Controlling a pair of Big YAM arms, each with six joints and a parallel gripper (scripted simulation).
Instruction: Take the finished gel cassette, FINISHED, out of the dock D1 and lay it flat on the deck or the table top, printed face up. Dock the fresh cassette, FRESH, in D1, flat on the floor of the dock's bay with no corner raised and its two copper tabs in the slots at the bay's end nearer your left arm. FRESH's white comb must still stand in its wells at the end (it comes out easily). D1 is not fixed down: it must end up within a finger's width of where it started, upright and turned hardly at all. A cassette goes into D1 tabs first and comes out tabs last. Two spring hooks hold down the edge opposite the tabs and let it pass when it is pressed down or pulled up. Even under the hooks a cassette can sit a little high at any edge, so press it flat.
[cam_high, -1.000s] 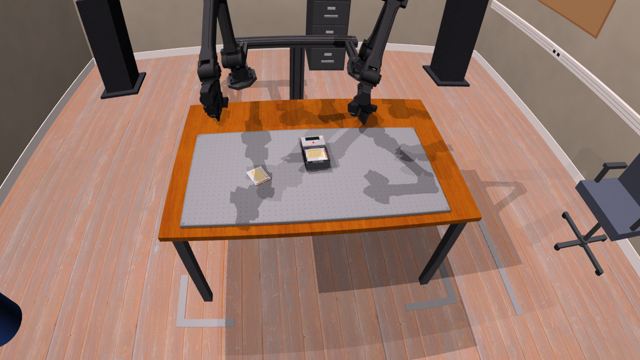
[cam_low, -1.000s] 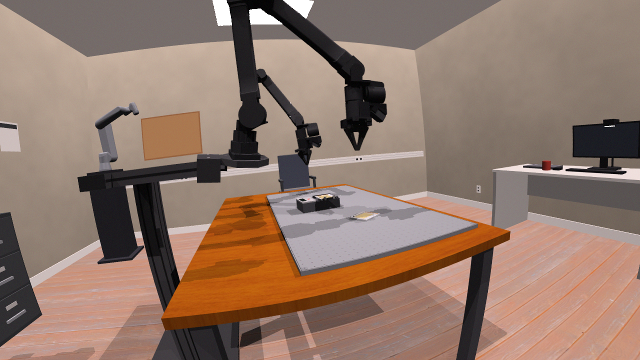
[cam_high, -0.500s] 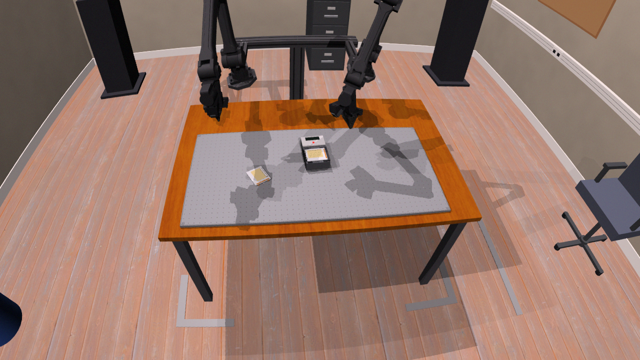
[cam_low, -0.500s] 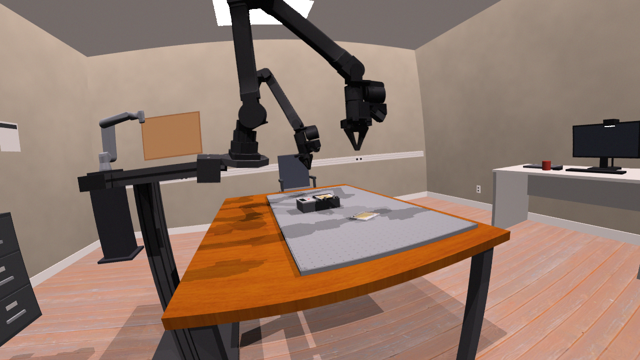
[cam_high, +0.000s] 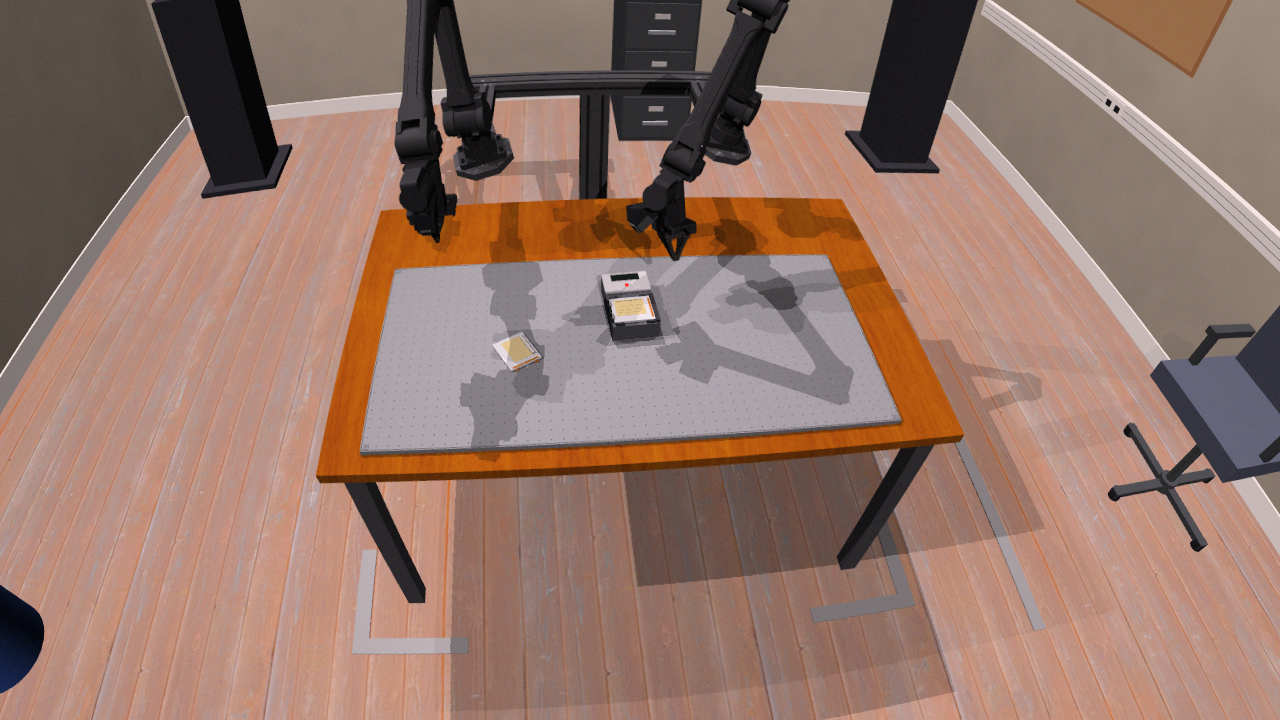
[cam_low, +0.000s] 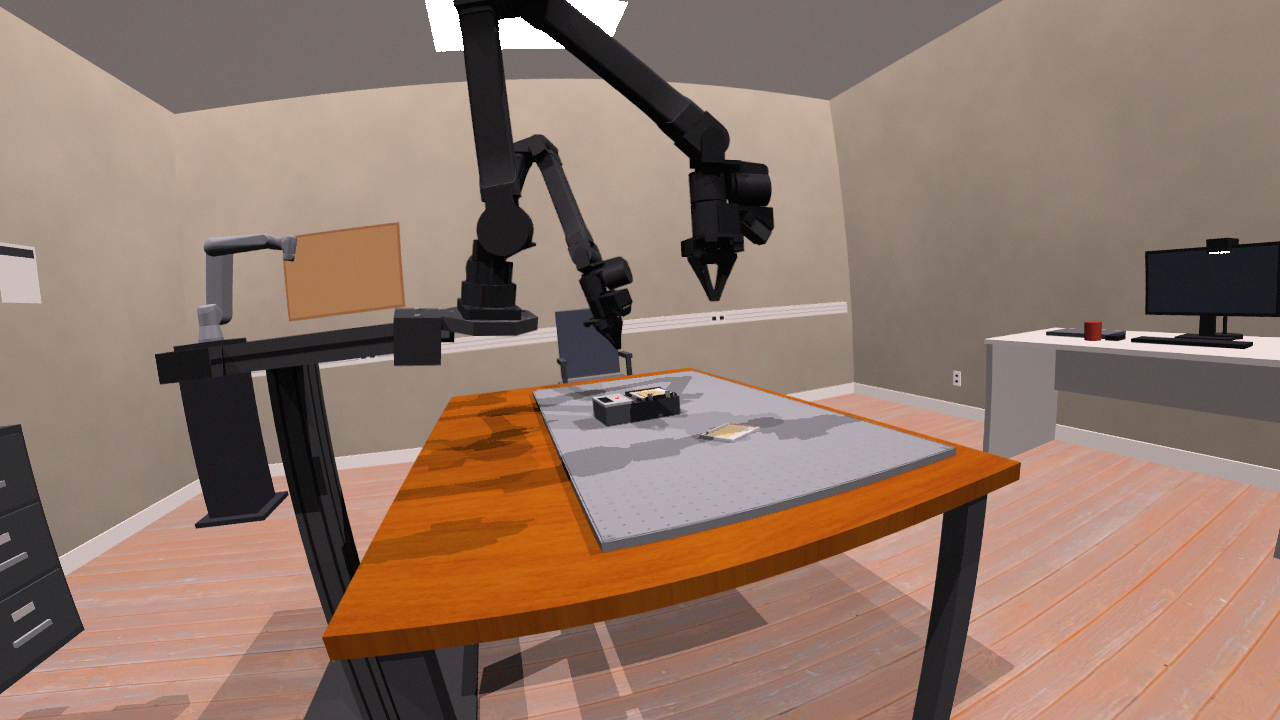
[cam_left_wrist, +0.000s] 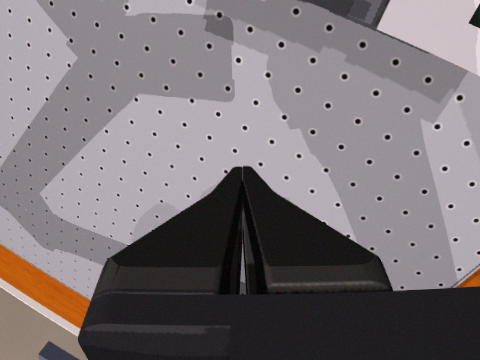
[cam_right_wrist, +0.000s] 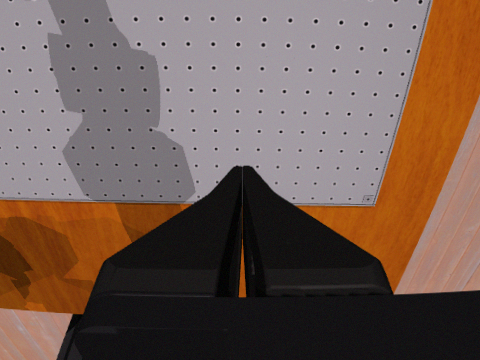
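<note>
Pegboard-grey deck (cam_high: 760, 413) (cam_low: 680, 501) (cam_left_wrist: 170, 135) (cam_right_wrist: 280, 120) on an orange table (cam_high: 358, 313) (cam_low: 447, 555) (cam_left_wrist: 50, 295) (cam_right_wrist: 435, 125), both arms above.
From the top view's left: right gripper (cam_high: 437, 238) (cam_low: 713, 297) (cam_right_wrist: 242, 167), fingertips together; loose cassette (cam_high: 517, 351) (cam_low: 729, 432) flat on the deck; dock (cam_high: 634, 331) (cam_low: 613, 411) (cam_left_wrist: 435, 30) with another cassette (cam_high: 631, 308) (cam_low: 650, 391) in its bay; left gripper (cam_high: 674, 257) (cam_low: 617, 346) (cam_left_wrist: 242, 168), fingertips together too.

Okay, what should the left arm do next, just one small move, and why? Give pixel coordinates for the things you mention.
Probably open the left gripper (cam_high: 674, 256) (cam_low: 615, 345) (cam_left_wrist: 242, 181) before going down to the dock (cam_high: 635, 330) (cam_low: 613, 411) (cam_left_wrist: 425, 25): its fingers are shut with nothing between them, it hangs near the dock, and a cassette (cam_high: 631, 309) (cam_low: 647, 392) sits in the bay.
</note>
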